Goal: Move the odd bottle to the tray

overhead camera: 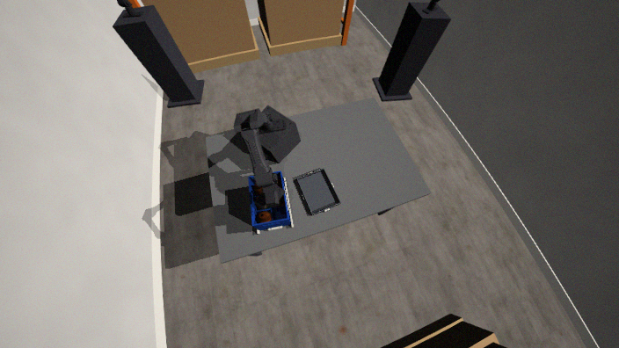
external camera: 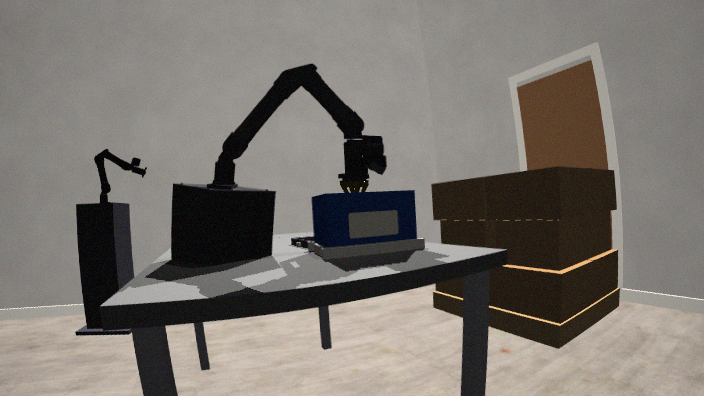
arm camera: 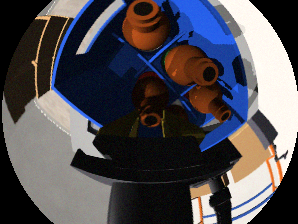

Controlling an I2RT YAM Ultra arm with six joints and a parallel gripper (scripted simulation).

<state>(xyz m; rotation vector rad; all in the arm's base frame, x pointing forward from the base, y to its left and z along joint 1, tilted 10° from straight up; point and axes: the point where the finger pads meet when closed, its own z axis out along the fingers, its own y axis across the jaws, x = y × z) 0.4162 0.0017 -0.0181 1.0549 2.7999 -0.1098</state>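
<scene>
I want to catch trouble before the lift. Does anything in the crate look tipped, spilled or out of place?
Nothing stands out. The bottles in view stand in their cells of the crate, none spilled. The pincer is shut on one bottle's neck. The tray lies beside the crate, with no bottle on it.

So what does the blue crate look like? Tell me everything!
The blue crate is a deep, open-topped box with a grey panel on one side, like plastic. It stands on the table beside the dark tray. Dividers inside split it into cells holding brown bottles. The hand reaches in, shut on one bottle's neck.
</scene>
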